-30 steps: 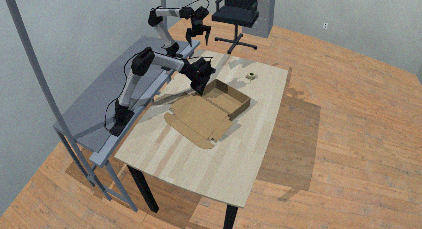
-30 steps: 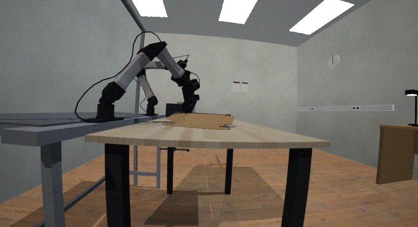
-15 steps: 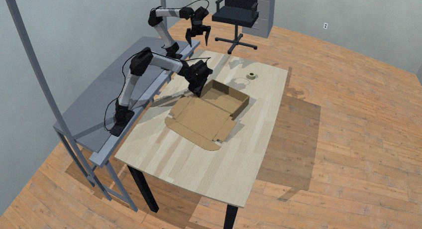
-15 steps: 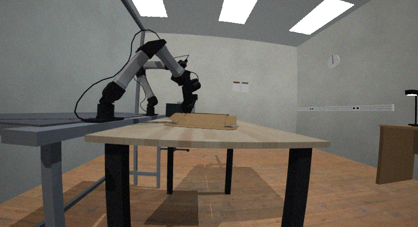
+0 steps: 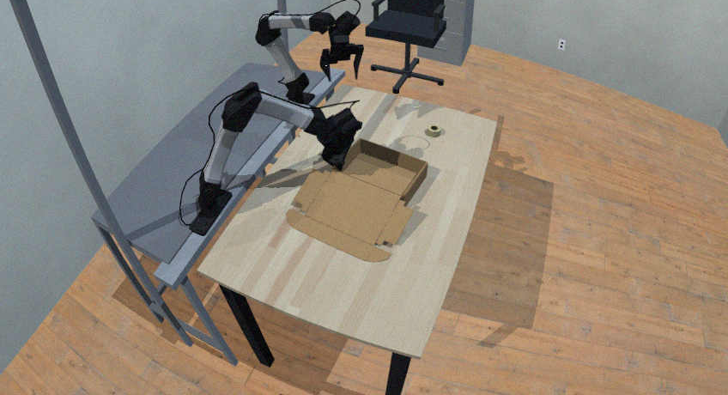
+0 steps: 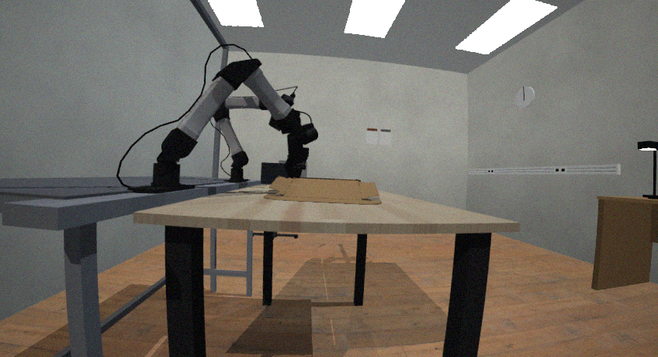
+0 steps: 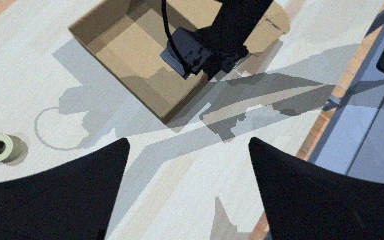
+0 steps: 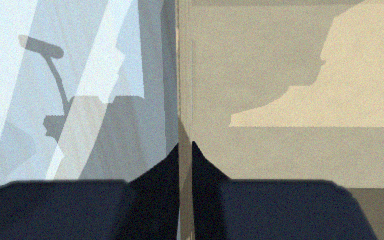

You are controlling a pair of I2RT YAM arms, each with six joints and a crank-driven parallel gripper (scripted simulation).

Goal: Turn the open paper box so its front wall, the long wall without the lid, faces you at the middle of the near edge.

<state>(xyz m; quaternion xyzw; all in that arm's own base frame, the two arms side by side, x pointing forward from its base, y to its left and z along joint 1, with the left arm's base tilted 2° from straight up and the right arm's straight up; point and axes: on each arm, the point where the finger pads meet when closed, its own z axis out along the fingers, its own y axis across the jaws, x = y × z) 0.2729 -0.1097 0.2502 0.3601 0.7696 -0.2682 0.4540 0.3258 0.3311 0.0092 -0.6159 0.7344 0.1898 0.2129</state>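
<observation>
Our right tool (image 5: pixel 339 167) (image 6: pixel 295 172) (image 7: pixel 207 78) (image 8: pixel 187 144) was pinched narrow on the short side wall (image 5: pixel 351 154) (image 7: pixel 184 103) (image 8: pixel 185 100) nearest the robot, while the left tool (image 5: pixel 342 78) (image 7: pixel 189 140) hung wide and empty over on its own side. The open paper box (image 5: pixel 380 174) (image 6: pixel 309 180) (image 7: pixel 131 60) (image 8: pixel 279 85) sat on the bench (image 5: pixel 286 288) (image 6: pixel 323 224) (image 7: pixel 19 90), its tray mostly just beyond the right tool, away from the robot. The part that mattered for us: the front wall (image 5: pixel 383 152) (image 7: pixel 120 78) faced roughly toward the left arm's side, and the lid (image 5: pixel 352 202) (image 6: pixel 327 183) (image 7: pixel 266 35) trailed off toward the right arm's side. So we figured about a quarter turn was left, counterclockwise from above, swinging the front wall robotward and the lid out behind. The left tool was nearer that wall, but the right one had the grip. Our worry was a hard twist creasing that wall.
</observation>
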